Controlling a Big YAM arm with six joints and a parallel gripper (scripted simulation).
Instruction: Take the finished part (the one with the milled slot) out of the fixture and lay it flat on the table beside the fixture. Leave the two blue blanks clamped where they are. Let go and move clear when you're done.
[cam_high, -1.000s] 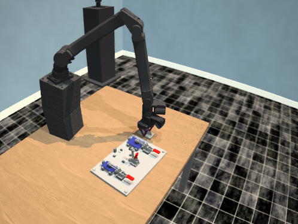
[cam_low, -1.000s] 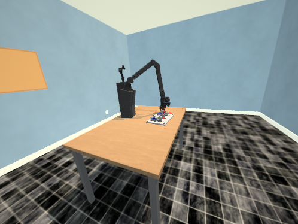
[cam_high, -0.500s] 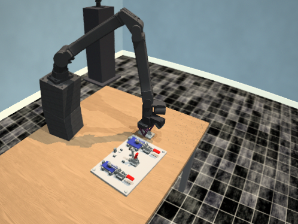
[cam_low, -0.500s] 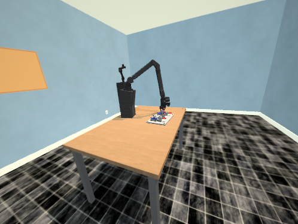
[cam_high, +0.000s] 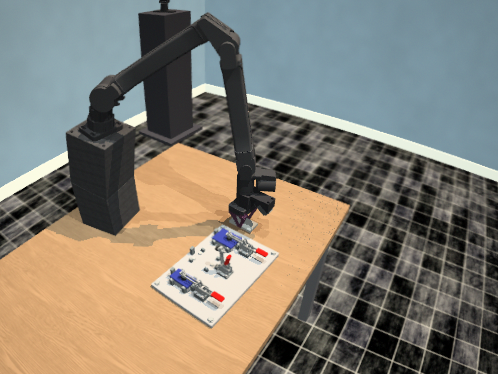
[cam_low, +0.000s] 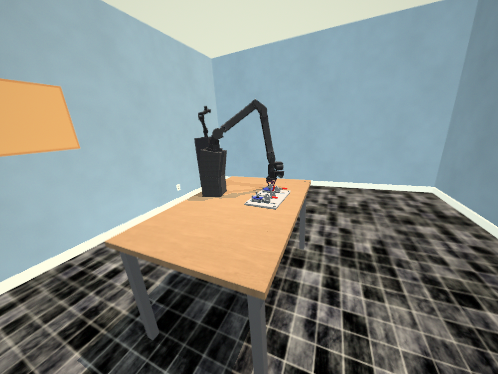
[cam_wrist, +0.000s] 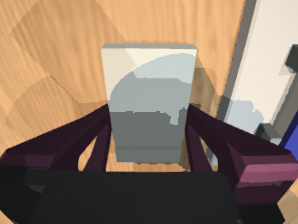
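Observation:
My gripper (cam_high: 242, 220) is shut on the finished part (cam_wrist: 148, 102), a pale grey block. It holds the part low over the wooden table, just behind the far edge of the white fixture plate (cam_high: 216, 270). In the wrist view the dark purple fingers grip the part's two long sides and the part lies flat against the wood. Whether it touches the table I cannot tell. Two blue blanks (cam_high: 226, 238) (cam_high: 181, 278) sit clamped on the plate, each with a red-handled clamp. The middle clamp (cam_high: 225, 264) stands open with its red handle raised, and its seat is empty.
The arm's dark base block (cam_high: 103, 175) stands at the table's back left. A dark pillar (cam_high: 166, 70) stands on the floor behind the table. The table's right edge (cam_high: 325, 250) runs close to the fixture plate. The plate's edge shows at the right of the wrist view (cam_wrist: 260, 75).

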